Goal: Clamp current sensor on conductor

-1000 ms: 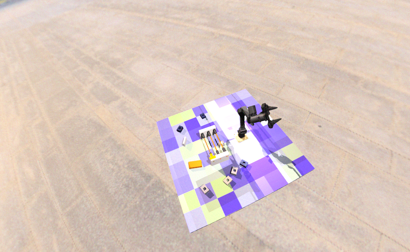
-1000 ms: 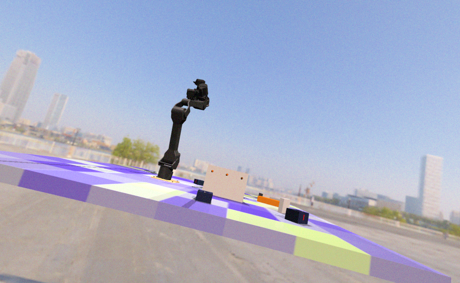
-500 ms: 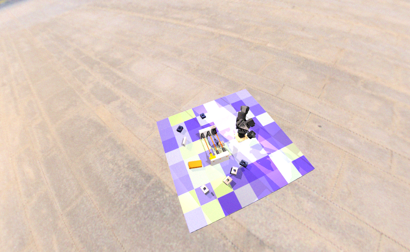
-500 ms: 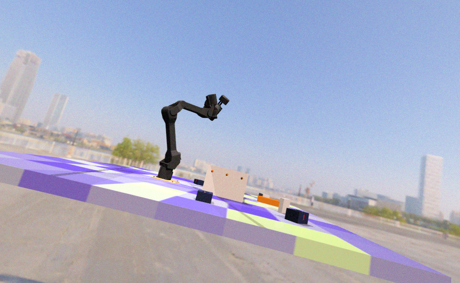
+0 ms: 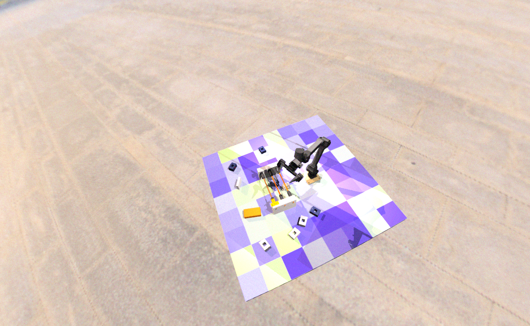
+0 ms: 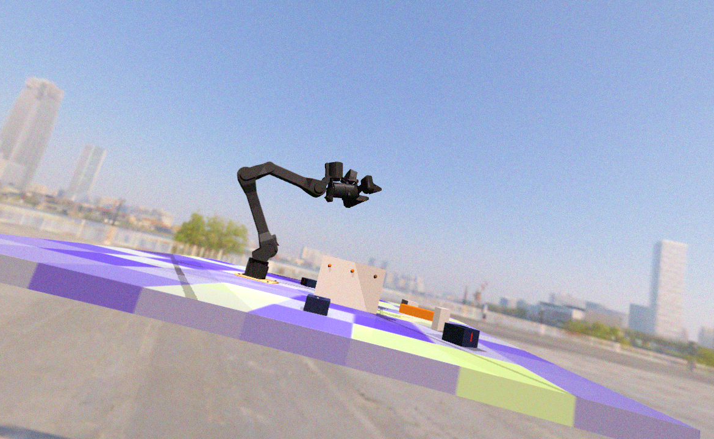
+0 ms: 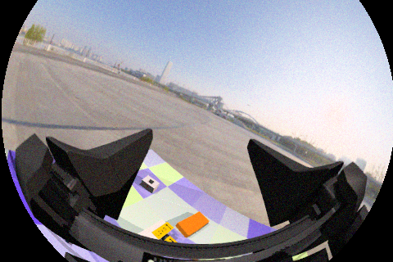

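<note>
Though the exterior view hides the LOAD marker, the wrist view shows it below the spread claw.

Between the pincer's wide-open fingers, an orange block lies near a yellow LOAD marker.
</note>
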`<state>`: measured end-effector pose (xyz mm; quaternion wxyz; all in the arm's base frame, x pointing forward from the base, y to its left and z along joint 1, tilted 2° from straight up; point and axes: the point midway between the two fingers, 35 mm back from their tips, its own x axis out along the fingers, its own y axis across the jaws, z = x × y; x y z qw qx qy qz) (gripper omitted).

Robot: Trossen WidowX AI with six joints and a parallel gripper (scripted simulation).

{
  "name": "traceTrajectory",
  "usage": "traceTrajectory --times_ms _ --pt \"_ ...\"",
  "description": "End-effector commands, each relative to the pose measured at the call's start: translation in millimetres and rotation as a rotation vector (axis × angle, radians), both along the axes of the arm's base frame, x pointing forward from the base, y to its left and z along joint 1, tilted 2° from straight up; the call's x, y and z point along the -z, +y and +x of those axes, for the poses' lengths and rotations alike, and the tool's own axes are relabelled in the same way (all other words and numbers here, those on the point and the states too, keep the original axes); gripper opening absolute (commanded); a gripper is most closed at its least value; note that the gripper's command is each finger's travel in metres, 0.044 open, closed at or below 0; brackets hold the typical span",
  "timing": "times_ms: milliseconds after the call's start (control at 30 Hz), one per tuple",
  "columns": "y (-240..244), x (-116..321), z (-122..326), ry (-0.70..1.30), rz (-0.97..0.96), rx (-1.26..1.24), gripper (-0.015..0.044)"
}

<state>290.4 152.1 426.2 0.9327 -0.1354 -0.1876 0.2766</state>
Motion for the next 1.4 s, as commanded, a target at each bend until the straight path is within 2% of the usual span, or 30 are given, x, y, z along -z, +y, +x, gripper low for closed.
traceTrajectory --times_ms 0,233,467,900,1233,1367 --pt "-45 29 16 0.119 0.08 0.164 0.044" --pt "-143 97 26 0.32 0.27 0.522 0.044" --pt "-151 104 27 0.344 0.288 0.557 0.044" --pt "-69 140 86 0.943 0.006 0.458 0.044" --pt "-2 178 75 1.357 -0.335 0.397 0.044" --pt "2 180 73 1.382 -0.362 0.394 0.044"
